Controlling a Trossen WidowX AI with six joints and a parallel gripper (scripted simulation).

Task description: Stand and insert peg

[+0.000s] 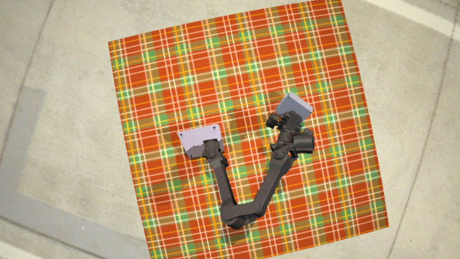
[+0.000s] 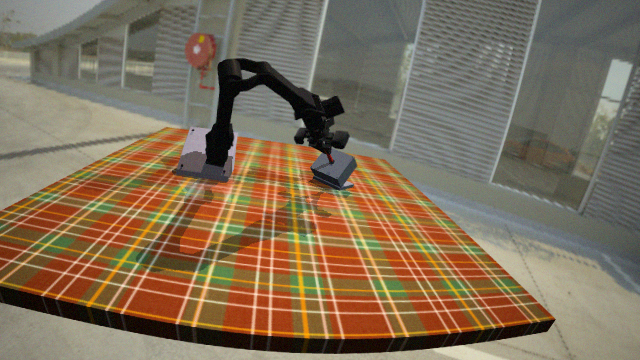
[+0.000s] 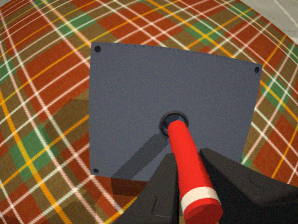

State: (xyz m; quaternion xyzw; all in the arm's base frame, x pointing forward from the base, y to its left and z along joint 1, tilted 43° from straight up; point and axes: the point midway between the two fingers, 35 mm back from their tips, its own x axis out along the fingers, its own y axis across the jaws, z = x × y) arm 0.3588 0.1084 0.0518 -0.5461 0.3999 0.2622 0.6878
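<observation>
The red peg (image 2: 331, 158) (image 3: 187, 155) is held between the fingers of my gripper (image 2: 328, 151) (image 3: 187, 158), which is shut on it. Its white band (image 3: 199, 197) is near the end closer to the wrist camera, and its plain end points at the panel. The grey-blue sloped panel (image 1: 292, 103) (image 2: 342, 167) (image 3: 130, 90) stands under the gripper. In the wrist view the plain end overlaps the dark-rimmed hole (image 3: 168, 120). I cannot tell whether it is inside or just at the mouth. In the top view the arm hides the peg and the hole.
A pale lilac plate (image 1: 198, 138) (image 2: 199, 145) with dark corner dots stands beside the arm's base, to the left of the sloped panel. The plaid table top (image 1: 244, 90) (image 2: 260, 300) lies under everything. The peg's or fingers' shadow (image 3: 140, 157) falls across the panel face.
</observation>
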